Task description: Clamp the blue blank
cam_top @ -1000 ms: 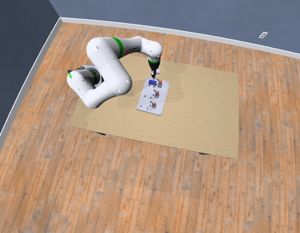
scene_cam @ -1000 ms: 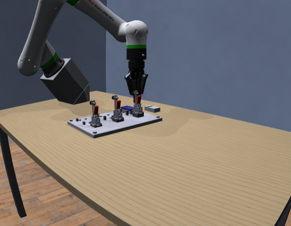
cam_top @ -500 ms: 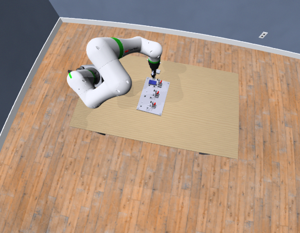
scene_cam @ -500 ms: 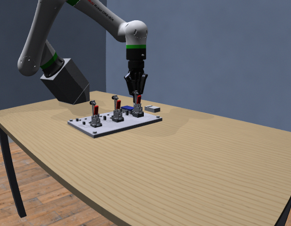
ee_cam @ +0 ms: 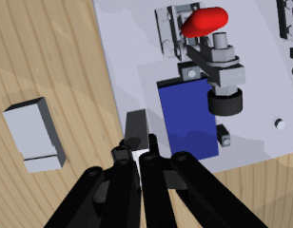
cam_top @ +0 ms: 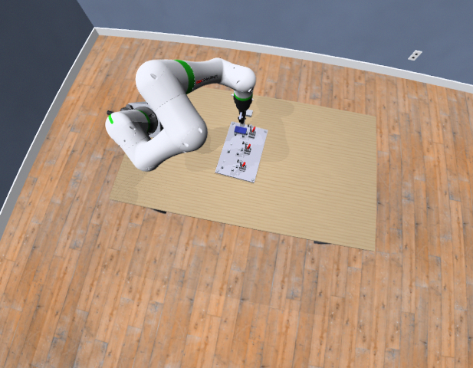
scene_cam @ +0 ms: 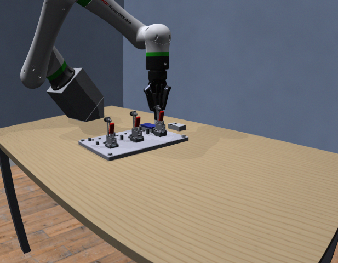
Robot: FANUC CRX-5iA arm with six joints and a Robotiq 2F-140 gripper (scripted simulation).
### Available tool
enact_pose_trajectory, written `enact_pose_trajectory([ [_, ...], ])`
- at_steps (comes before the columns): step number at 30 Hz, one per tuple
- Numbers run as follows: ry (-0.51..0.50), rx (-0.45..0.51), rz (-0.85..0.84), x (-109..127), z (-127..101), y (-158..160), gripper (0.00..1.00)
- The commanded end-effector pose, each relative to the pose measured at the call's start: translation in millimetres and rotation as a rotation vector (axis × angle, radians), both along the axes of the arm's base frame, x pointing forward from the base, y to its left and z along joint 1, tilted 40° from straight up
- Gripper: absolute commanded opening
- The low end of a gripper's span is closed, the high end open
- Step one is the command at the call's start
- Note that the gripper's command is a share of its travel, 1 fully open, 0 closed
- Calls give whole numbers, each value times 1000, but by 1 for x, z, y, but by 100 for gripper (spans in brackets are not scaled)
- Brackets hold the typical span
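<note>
The blue blank [cam_top: 240,129] [scene_cam: 148,125] [ee_cam: 190,121] lies in the far nest, its short end near the stop block [ee_cam: 189,72] and a long side near a side block [ee_cam: 224,136]; small gaps cannot be judged. That nest's clamp [cam_top: 251,132] [scene_cam: 159,127] is open, bar raised, red handle [ee_cam: 205,21] up. The grey finished part [cam_top: 249,113] [scene_cam: 176,126] [ee_cam: 32,135] lies flat on the table beyond the plate, slot upward. My gripper [cam_top: 241,120] [scene_cam: 155,119] [ee_cam: 139,124] is shut and empty, pointing down beside the blank's long side away from the side block.
The fixture plate [cam_top: 257,158] [scene_cam: 152,147] [ee_cam: 123,81] also bears a middle clamp [cam_top: 247,149] [scene_cam: 136,134] and a near clamp [cam_top: 242,165] [scene_cam: 110,139], both with raised bars, at nests without parts. The raised clamp bars stand close to my gripper's side of the plate.
</note>
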State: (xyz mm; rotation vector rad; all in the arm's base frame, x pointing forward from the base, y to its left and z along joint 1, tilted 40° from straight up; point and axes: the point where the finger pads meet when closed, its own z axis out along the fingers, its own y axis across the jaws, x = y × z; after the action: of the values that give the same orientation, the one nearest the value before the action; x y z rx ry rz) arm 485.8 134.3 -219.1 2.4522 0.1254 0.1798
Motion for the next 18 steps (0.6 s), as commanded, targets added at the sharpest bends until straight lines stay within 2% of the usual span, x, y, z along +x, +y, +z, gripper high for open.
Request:
enact_pose_trajectory([
  [1, 0, 0, 0, 0, 0, 0, 0],
  [18, 0, 0, 0, 0, 3, -3, 0],
])
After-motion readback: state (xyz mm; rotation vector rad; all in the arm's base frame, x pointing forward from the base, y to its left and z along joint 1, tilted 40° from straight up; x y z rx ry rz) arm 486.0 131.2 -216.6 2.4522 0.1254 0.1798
